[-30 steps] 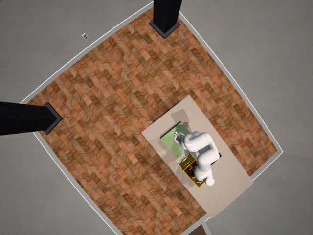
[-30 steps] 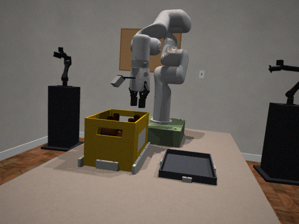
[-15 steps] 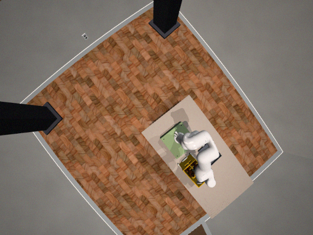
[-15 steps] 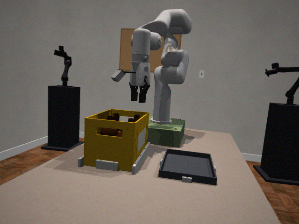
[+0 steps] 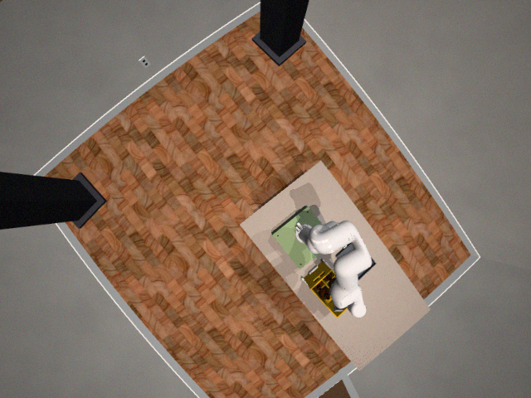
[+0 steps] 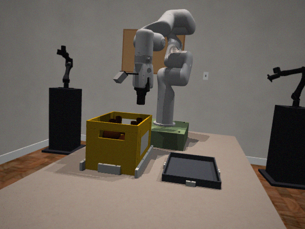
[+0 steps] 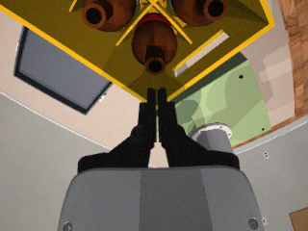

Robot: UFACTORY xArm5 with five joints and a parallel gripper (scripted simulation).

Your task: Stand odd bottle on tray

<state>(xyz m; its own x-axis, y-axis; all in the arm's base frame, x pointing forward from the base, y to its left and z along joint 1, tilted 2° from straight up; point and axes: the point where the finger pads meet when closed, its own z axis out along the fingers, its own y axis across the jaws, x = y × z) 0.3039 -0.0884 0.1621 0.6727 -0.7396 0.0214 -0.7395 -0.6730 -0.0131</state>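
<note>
A yellow crate (image 6: pixel 110 150) (image 7: pixel 63 29) (image 5: pixel 319 278) stands on the table and holds several brown bottles. In the wrist view one bottle (image 7: pixel 155 45) stands right under the camera, with another bottle (image 7: pixel 98 12) to its left and a third (image 7: pixel 207 10) to its right. Bottle necks (image 6: pixel 118 119) show above the crate rim in the exterior view. My gripper (image 6: pixel 141 102) (image 7: pixel 156 99) is shut on nothing, the fingers pressed together. It hangs clear above the crate's back right corner. The dark tray (image 6: pixel 190 167) (image 7: pixel 58 72) lies bare to the right of the crate.
The arm stands on a green base (image 6: pixel 169 138) (image 7: pixel 226 106) behind the crate. Grey stop blocks (image 6: pixel 109 168) sit around the crate's foot. Black pedestals (image 6: pixel 64 118) (image 6: pixel 288 142) with camera arms stand off the table to the left and right.
</note>
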